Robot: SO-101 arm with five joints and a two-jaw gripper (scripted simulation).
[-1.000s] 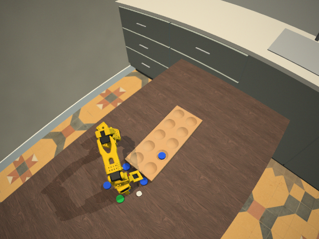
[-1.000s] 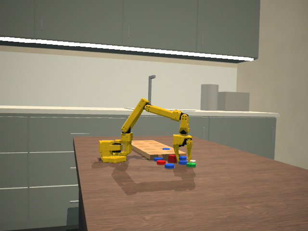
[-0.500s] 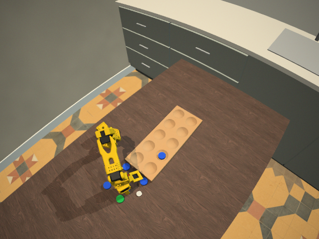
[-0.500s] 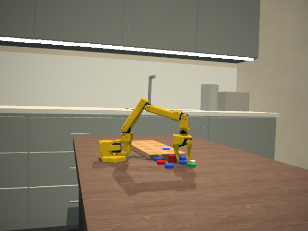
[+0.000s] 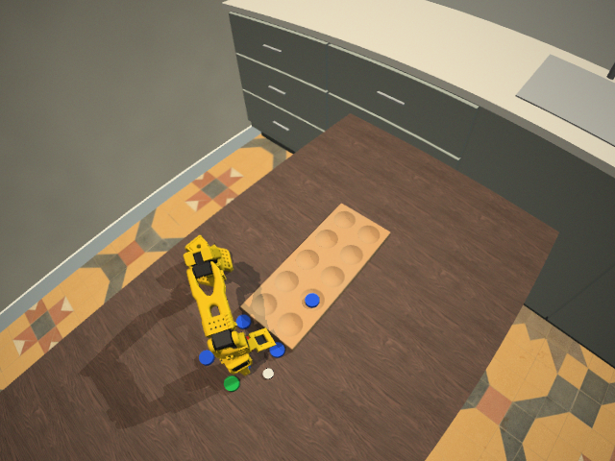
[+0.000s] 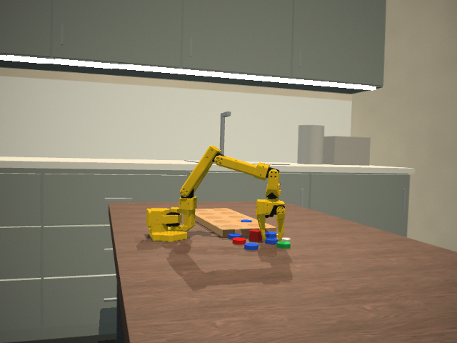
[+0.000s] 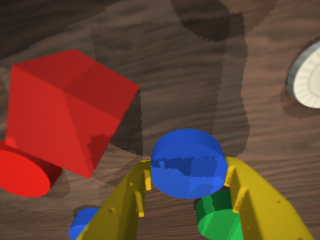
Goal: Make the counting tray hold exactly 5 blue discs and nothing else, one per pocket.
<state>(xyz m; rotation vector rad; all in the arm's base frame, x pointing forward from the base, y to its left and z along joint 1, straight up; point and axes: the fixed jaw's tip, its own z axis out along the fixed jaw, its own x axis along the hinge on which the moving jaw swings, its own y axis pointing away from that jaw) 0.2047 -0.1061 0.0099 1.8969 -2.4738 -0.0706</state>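
Dark wood tabletop [image 5: 422, 278] [image 6: 332, 295] bearing the counting tray [image 5: 317, 270] [image 6: 221, 229], one pocket filled; my gripper [image 5: 251, 364] [image 6: 272, 239] [image 7: 188, 170] clasps a blue disc [image 6: 270, 241] [image 7: 188, 165] beside the tray, pick-up stage; next, presumably, a straight lift clear of the green disc [image 5: 231, 383] [image 6: 283, 244] [image 7: 217, 217]

dim room, bright strip under the cabinets, soft-edged shadows on wood.

Grey cabinets [image 5: 397, 113] [image 6: 111, 29], patterned floor tiles [image 5: 496, 401], grey wall [image 5: 109, 99].

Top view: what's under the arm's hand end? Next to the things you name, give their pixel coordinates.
A sliver of blue shows by the hand [image 5: 250, 368]; the red block [image 6: 255, 235] [image 7: 65, 115] and red disc [image 6: 238, 241] [image 7: 22, 172] are covered there.
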